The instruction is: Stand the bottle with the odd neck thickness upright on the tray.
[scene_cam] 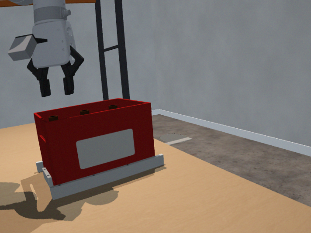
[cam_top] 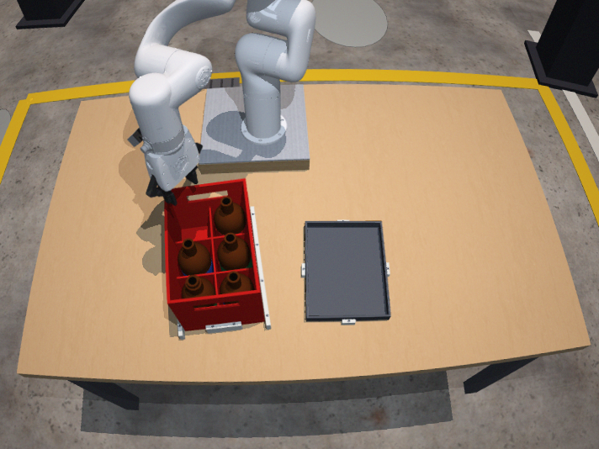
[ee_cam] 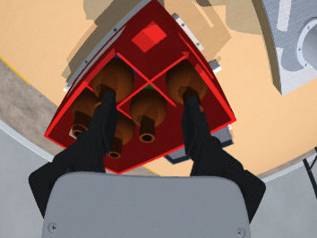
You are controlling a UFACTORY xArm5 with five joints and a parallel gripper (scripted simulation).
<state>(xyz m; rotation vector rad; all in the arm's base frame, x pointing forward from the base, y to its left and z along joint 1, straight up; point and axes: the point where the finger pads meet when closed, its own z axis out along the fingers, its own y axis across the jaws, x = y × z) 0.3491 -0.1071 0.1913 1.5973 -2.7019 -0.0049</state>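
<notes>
Light wooden table [cam_top: 435,192] on dark legs, over mottled grey concrete floor [cam_top: 532,410]; yellow floor line [cam_top: 410,76] runs around the far and side edges. Near front, red crate [cam_top: 217,311] seated in pale grey locating brackets [cam_top: 260,270], long axis front to back, six cells in two columns. Dark grey tray [cam_top: 346,316] just right of crate, well apart from it, held by small white clips. Five brown bottles in crate, all upright: front-left bottle [cam_top: 195,286], front-right bottle [cam_top: 235,282], middle-left bottle [cam_top: 190,253], middle-right bottle [cam_top: 232,249], back-right bottle [cam_top: 227,212]. Back-left cell holds no bottle. Neck differences too small to judge from these views. Gripper [scene_cam: 56,87] hangs above crate rim over the back-left corner, fingers pointing down, spread partway, gripping nothing; clear gap to the bottle mouths in the exterior view. Wrist view looks straight down into crate, dark fingers framing the bottles, touching none. Further back, arm foot bolted on grey base plate [cam_top: 294,154]. Behind that: round grey floor patch [cam_top: 352,18], dark posts [cam_top: 565,48] at the corners, plain grey wall [scene_cam: 213,49] with pale skirting, black upright frame [scene_cam: 100,49].
</notes>
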